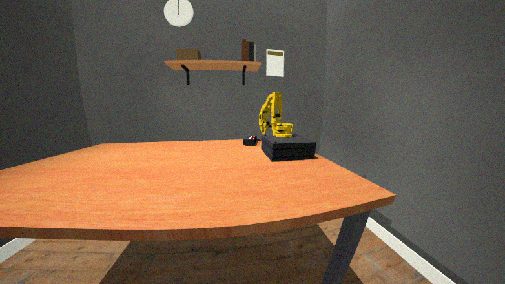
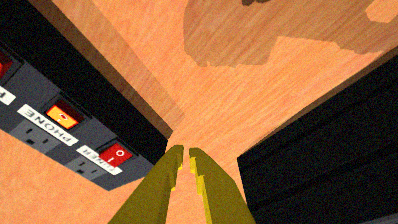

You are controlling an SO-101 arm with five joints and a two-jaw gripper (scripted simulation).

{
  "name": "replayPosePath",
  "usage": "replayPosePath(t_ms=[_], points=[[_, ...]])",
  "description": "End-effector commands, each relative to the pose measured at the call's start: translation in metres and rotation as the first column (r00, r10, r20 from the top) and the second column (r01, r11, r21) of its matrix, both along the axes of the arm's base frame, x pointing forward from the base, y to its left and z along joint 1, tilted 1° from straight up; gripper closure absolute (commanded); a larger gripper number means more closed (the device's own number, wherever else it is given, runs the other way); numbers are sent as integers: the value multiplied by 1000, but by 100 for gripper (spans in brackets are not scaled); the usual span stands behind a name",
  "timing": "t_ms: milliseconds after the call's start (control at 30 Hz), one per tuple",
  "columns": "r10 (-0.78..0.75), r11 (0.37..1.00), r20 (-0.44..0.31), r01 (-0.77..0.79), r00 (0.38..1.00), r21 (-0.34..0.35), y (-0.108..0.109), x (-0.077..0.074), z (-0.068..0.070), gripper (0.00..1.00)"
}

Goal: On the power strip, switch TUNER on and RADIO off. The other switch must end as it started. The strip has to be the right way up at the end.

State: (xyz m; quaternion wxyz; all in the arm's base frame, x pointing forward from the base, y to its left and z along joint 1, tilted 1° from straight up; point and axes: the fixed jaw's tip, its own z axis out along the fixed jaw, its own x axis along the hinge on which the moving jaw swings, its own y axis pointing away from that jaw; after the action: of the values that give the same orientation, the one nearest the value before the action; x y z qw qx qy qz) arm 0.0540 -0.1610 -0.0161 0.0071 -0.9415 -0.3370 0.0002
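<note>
Black power strip [image 2: 75, 95] lying face up on the orange table [image 1: 169, 183], at the far edge, just beside the black pedestal [image 1: 307, 150] and apart from it by a narrow band of bare wood. Yellow arm [image 1: 273, 113] mounted on that pedestal, folded over and pointing down toward the gap between pedestal and strip. Gripper [image 2: 184, 162] closed all the way, the two yellow fingers almost touching, with nothing between them; tip hanging above the wood just past the strip's near corner, not in contact with any switch. On the strip, seen from the wrist view: a TUNER switch [image 2: 116, 155] nearest the fingertips, dull red; next to it a PHONE switch [image 2: 62, 117] glowing orange; beyond that only a sliver of a third red switch [image 2: 4, 65] at the picture's edge, its label cut off. Sockets beside each label on the grey face. Dark shadow of the arm [image 2: 260, 35] on the wood beyond the strip. From the exterior view, strip small and low, to the left of the pedestal.
</note>
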Motion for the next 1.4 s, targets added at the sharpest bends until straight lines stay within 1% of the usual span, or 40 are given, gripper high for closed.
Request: replayPosePath(t_ms=[0, 133, 267, 367, 500, 567, 733, 867, 1000, 1367], points=[[-22, 1000, 2, 22, 1000, -4, 1, -2, 0, 100], [-16, 1000, 2, 16, 1000, -4, 0, -1, 0, 100], [16, 1000, 2, -16, 1000, -4, -5, 7, 0, 100], [59, 998, 2, -59, 998, -4, -10, 17, -1, 100], [132, 991, 2, -132, 991, -5, -17, 35, -3, 100], [132, 991, 2, -132, 991, -5, -17, 35, -3, 100], [221, 975, 2, -221, 975, -5, -22, 59, -7, 100], [266, 964, 3, -266, 964, -5, -23, 72, -10, 100], [283, 959, 3, -283, 959, -5, -23, 77, -11, 100], [284, 959, 3, -284, 959, -5, -23, 77, -11, 100]])
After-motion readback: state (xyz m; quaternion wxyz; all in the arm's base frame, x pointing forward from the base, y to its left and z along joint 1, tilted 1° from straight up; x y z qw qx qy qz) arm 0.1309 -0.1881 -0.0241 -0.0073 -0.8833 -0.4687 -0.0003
